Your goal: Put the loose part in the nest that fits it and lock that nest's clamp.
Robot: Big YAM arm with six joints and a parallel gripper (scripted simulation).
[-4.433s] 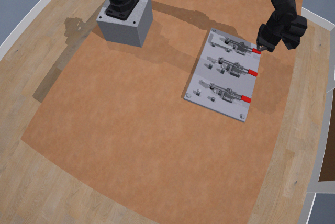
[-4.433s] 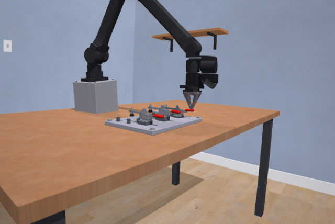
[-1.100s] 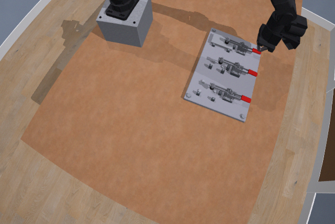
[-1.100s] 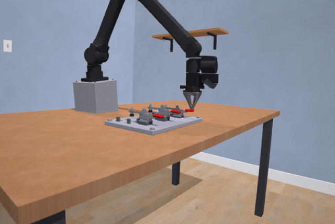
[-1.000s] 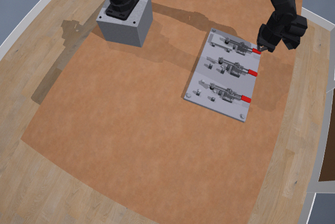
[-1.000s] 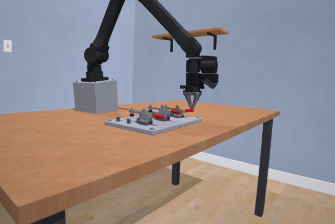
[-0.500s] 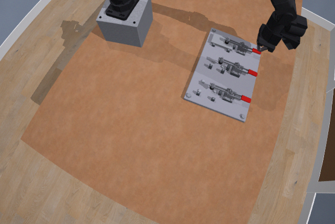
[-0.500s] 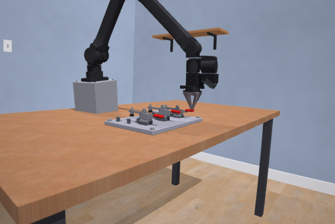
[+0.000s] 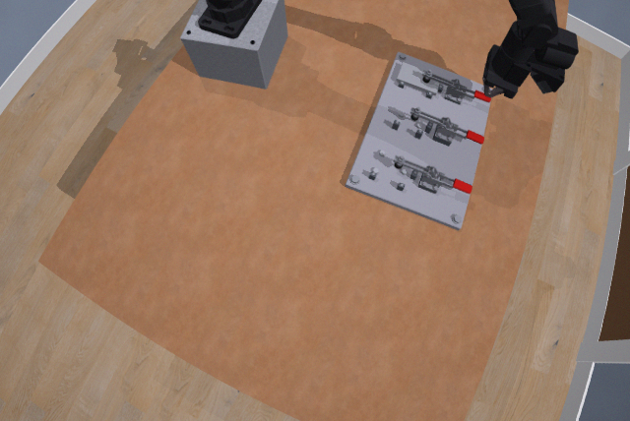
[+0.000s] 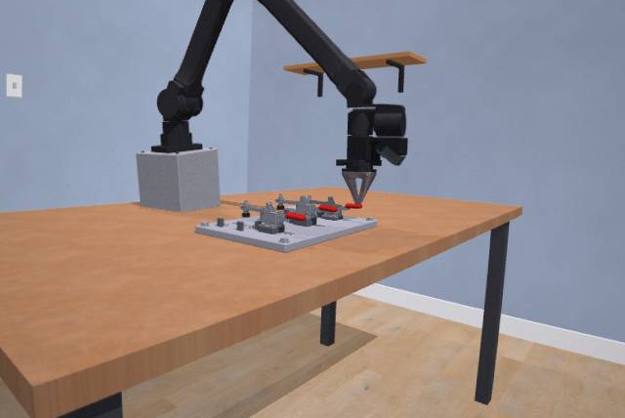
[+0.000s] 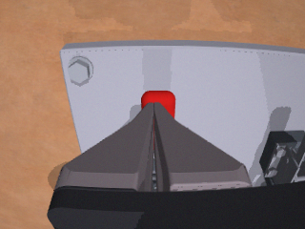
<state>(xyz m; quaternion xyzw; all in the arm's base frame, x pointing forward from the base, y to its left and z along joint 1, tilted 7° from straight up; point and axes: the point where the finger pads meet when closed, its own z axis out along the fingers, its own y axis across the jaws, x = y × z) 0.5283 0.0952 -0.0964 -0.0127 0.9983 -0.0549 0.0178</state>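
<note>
My gripper [image 9: 489, 94] [image 10: 357, 202] [image 11: 153, 113] is shut and empty, fingertips together at the top of the far clamp's red handle [image 9: 482, 96] [image 10: 354, 205] [image 11: 158, 96]. That handle lies low and about level. The far clamp's bar [image 9: 440, 80] reaches out over the far nest, where a pale grey flat part [image 9: 409, 77] seems to lie by the small dark blocks. It is hard to tell from the plate, and the contact under the bar's tip is too small to judge. The wrist view hides the nest behind the fingers.
The fixture plate [image 9: 381, 134] [image 10: 333, 234] [image 11: 114, 72] also bears the middle clamp with its red handle [image 9: 474, 137] [image 10: 328, 208] and the near clamp with its red handle [image 9: 462, 186] [image 10: 295, 216]. The grey arm base [image 9: 231, 63] [image 10: 199, 181] stands to the left.
</note>
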